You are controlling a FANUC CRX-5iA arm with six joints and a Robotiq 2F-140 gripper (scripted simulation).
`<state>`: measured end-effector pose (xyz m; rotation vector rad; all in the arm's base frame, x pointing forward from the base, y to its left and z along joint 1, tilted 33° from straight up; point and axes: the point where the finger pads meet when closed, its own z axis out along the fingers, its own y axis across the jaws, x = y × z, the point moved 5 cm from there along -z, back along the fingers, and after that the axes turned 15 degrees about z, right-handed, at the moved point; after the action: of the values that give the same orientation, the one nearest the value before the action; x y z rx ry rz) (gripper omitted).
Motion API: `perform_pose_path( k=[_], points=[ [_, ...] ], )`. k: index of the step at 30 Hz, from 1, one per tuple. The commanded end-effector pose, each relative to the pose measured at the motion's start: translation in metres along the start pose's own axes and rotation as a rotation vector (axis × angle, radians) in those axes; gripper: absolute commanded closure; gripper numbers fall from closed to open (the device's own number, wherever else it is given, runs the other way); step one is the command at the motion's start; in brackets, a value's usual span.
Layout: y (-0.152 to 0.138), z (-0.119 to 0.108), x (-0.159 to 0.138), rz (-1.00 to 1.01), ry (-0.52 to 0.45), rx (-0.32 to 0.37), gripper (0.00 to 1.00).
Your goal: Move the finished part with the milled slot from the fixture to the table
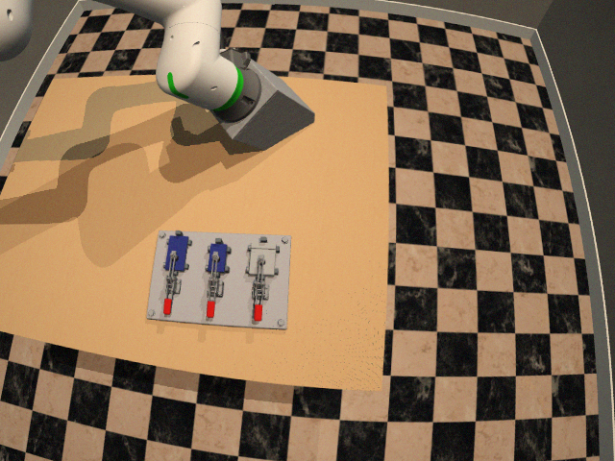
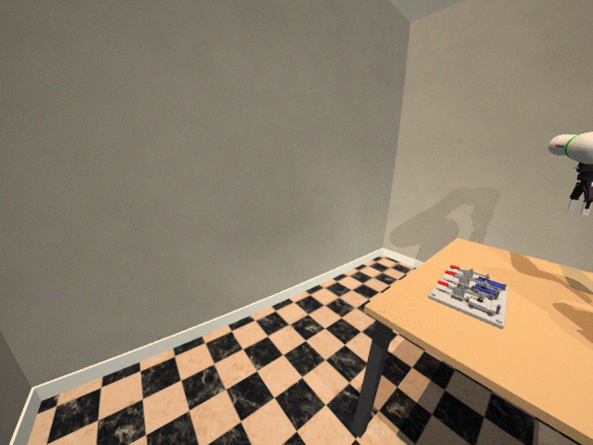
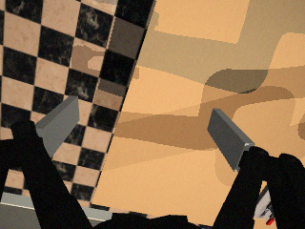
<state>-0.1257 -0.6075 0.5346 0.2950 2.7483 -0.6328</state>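
A grey fixture plate [image 1: 221, 279] lies on the tan table and holds three parts in a row. Two blue blanks [image 1: 178, 252] [image 1: 217, 256] sit in the left and middle nests. The light grey finished part [image 1: 261, 260] sits in the right nest. Each nest has a toggle clamp with a red handle [image 1: 258, 311] lying toward the front edge. The plate also shows in the side view [image 2: 472, 295]. My gripper [image 2: 579, 206] hangs high above the table, far behind the fixture, open and empty. In the wrist view its fingers stand wide over the table's edge.
The arm's wrist [image 1: 233, 89] is over the back of the table. The table's right edge [image 1: 387, 238] drops to the checkered floor. A corner of the fixture shows at the wrist view's bottom right [image 3: 267, 212].
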Motion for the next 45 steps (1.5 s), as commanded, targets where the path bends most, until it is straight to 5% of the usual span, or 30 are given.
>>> perform_pose_path(
  k=[1, 22, 32, 34, 45],
  points=[
    [0.000, 0.000, 0.000, 0.000, 0.000, 0.001, 0.00],
    [0.004, -0.006, -0.002, 0.009, -0.004, 0.001, 0.00],
    [0.064, -0.078, -0.024, 0.130, -0.056, 0.005, 0.00],
    [0.064, -0.078, -0.024, 0.130, -0.056, 0.005, 0.00],
    [0.155, -0.155, -0.052, 0.272, -0.116, 0.000, 0.00]
  ],
)
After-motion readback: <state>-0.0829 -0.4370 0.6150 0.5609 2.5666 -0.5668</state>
